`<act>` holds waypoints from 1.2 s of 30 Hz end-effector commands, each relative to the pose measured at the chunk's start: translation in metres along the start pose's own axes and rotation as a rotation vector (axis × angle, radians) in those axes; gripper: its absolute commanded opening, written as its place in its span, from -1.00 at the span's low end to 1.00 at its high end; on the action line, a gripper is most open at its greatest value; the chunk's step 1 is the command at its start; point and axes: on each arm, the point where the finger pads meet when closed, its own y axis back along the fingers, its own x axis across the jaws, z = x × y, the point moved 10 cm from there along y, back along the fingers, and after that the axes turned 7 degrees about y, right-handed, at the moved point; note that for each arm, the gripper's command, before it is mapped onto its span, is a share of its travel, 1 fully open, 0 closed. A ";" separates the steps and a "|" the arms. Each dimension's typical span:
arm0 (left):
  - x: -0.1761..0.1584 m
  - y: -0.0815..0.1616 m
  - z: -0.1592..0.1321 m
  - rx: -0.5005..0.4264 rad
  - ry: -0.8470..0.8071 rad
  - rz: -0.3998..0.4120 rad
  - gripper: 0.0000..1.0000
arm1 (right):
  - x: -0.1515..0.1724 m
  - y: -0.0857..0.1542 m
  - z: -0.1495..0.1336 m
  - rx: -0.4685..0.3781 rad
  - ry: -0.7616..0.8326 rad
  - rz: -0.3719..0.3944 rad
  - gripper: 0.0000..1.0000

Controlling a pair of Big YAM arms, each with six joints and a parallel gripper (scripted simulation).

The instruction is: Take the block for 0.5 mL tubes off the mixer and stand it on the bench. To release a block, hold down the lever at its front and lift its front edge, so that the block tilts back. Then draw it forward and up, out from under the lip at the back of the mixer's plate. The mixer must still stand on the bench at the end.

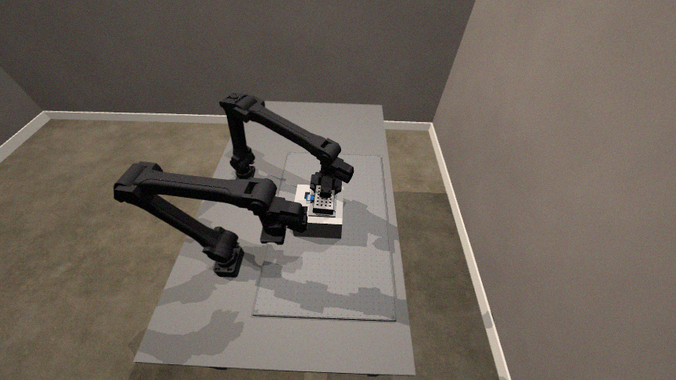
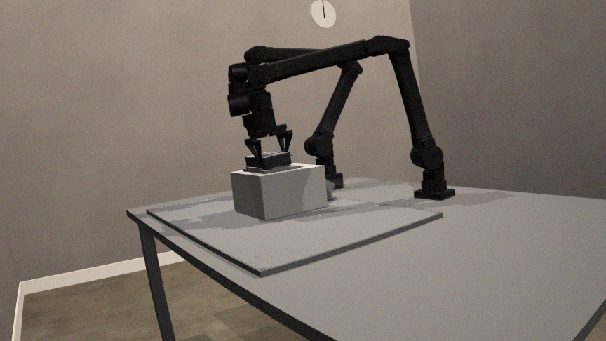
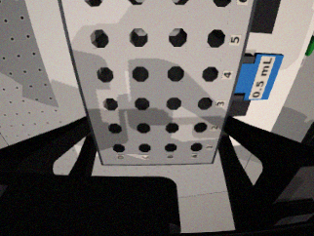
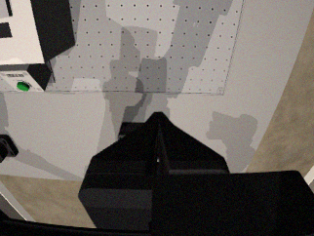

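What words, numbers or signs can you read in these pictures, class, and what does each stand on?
"0.5 mL": blue tag beside the block.
"1", "2", "3", "4", "5": along the block's top edge; the next is cut off.
Too small or blurred: marks across the block's end; print above the green button on the mixer.

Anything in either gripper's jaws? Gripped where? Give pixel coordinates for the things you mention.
Left gripper [image 2: 271, 154] [image 3: 157, 124]: the 0.5 mL block [image 1: 324, 199] [image 2: 277, 161] [image 3: 156, 89], across its sides near row 2. Right gripper [image 4: 158, 114]: nothing.
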 end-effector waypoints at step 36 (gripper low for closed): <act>-0.009 0.017 -0.003 -0.008 -0.031 0.008 -1.00 | -0.001 0.020 0.003 -0.049 -0.013 -0.015 -1.00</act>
